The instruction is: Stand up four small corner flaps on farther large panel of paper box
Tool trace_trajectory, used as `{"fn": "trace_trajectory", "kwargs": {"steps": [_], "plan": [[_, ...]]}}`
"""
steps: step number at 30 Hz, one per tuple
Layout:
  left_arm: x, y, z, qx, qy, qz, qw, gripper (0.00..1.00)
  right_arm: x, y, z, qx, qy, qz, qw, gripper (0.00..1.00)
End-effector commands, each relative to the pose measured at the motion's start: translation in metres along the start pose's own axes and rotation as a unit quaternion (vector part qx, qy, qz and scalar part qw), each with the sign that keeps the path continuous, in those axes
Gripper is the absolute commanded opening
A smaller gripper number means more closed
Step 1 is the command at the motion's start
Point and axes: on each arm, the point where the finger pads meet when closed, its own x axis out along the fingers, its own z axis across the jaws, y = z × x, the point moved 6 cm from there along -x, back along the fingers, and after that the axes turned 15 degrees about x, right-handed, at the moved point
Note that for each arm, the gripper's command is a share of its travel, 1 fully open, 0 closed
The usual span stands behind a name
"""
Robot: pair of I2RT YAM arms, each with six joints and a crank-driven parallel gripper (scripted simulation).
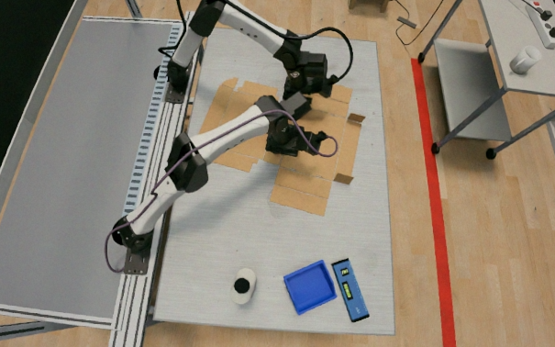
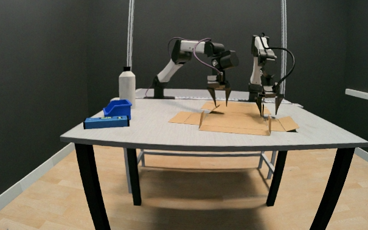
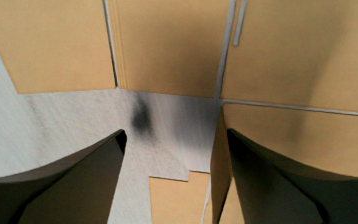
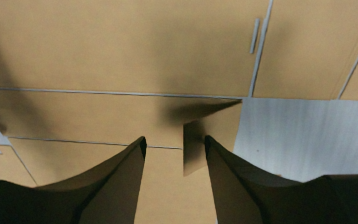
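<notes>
The flat paper box's base [image 1: 308, 166] [image 2: 235, 121] has two upright flaps at its edge away from the robot, one flap [image 1: 356, 117] [image 2: 269, 125] on the left arm's side, one flap [image 1: 344, 179] [image 2: 202, 117] on the right arm's side. My left gripper [image 2: 268, 115] [image 3: 176, 132] is open around a third, roughly upright flap [image 3: 220, 165], which stands close against one finger's inner side. My right gripper [image 2: 221, 106] [image 4: 175, 138] is open, partly closed in. The fourth flap [image 2: 216, 110] [image 4: 217, 125] leans inward past upright, one finger at its outer side. The other finger stands apart from it.
The lid part [image 1: 226, 112] lies flat on the robot's side. Flat side panels [image 1: 301, 197] [image 2: 187, 117] spread outward. A blue tray [image 1: 310, 286] [image 2: 117, 110], a blue level [image 1: 350, 294] [image 2: 106, 122] and a white bottle [image 1: 249, 280] [image 2: 127, 86] stand off to the right arm's side.
</notes>
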Motion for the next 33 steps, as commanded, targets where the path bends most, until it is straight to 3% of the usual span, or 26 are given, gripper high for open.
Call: {"fn": "trace_trajectory", "kwargs": {"steps": [1, 5, 7, 24, 25, 26, 33], "plan": [[0.013, 0.009, -0.009, 0.006, 0.006, 0.026, 1.0, 0.81, 0.023, 0.009, 0.008, -0.001, 0.002, -0.003, 1.0, 0.51], [0.013, 0.009, -0.009, 0.006, 0.006, 0.026, 1.0, 0.81, 0.028, 0.011, 0.009, -0.001, 0.002, -0.002, 1.0, 0.51], [0.013, 0.009, -0.009, 0.006, 0.006, 0.026, 1.0, 0.81, 0.014, 0.009, 0.006, -0.003, 0.014, 0.003, 1.0, 0.51], [0.013, 0.009, -0.009, 0.006, 0.006, 0.026, 1.0, 0.81, 0.011, 0.003, 0.002, -0.002, 0.014, 0.004, 1.0, 0.51], [0.013, 0.009, -0.009, 0.006, 0.006, 0.026, 1.0, 0.81, 0.004, 0.0, 0.002, -0.001, 0.009, 0.002, 1.0, 0.51], [0.013, 0.009, -0.009, 0.006, 0.006, 0.026, 1.0, 0.81, -0.02, -0.006, 0.001, 0.001, -0.006, -0.005, 1.0, 0.51], [0.013, 0.009, -0.009, 0.006, 0.006, 0.026, 1.0, 0.81, -0.031, -0.012, -0.007, 0.001, -0.014, -0.004, 1.0, 0.51]]}}
